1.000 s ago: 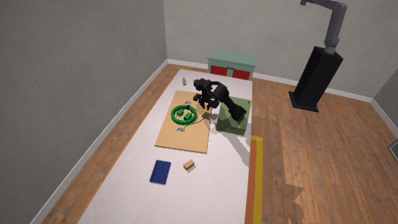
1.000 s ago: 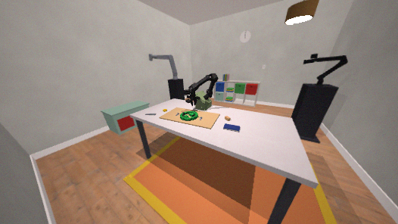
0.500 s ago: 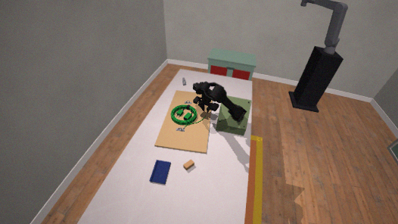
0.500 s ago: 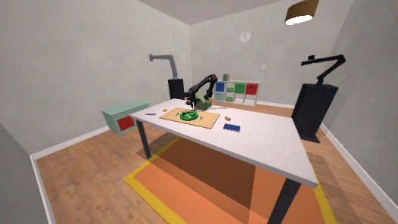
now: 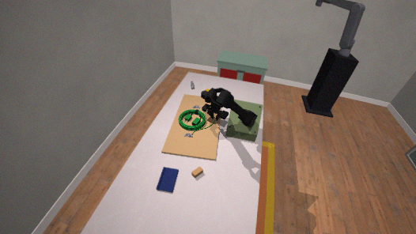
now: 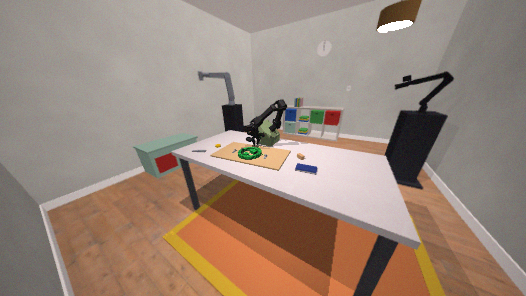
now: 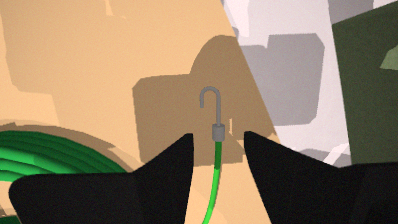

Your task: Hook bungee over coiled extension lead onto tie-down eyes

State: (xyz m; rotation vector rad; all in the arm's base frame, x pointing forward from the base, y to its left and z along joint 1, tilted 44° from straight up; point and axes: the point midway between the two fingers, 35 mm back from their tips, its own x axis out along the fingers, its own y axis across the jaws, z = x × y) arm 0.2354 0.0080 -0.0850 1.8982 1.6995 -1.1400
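The green coiled extension lead (image 5: 194, 121) lies on the tan board (image 5: 195, 130); part of it shows at the lower left of the wrist view (image 7: 45, 150). One tie-down eye (image 5: 196, 107) sits at the coil's far side and one (image 5: 189, 135) at its near side. The thin green bungee (image 7: 215, 175) runs from the coil toward the board's right edge and ends in a grey hook (image 7: 211, 100) lying on the board. My gripper (image 7: 218, 139) hovers low over that end, near the board's right edge (image 5: 213, 115). Its fingers stand apart on either side of the cord, with clear gaps.
The arm's olive base block (image 5: 245, 120) stands just right of the board. A blue book (image 5: 168, 179) and a small tan block (image 5: 197, 171) lie nearer on the white table. A small grey object (image 5: 192, 84) lies at the far left.
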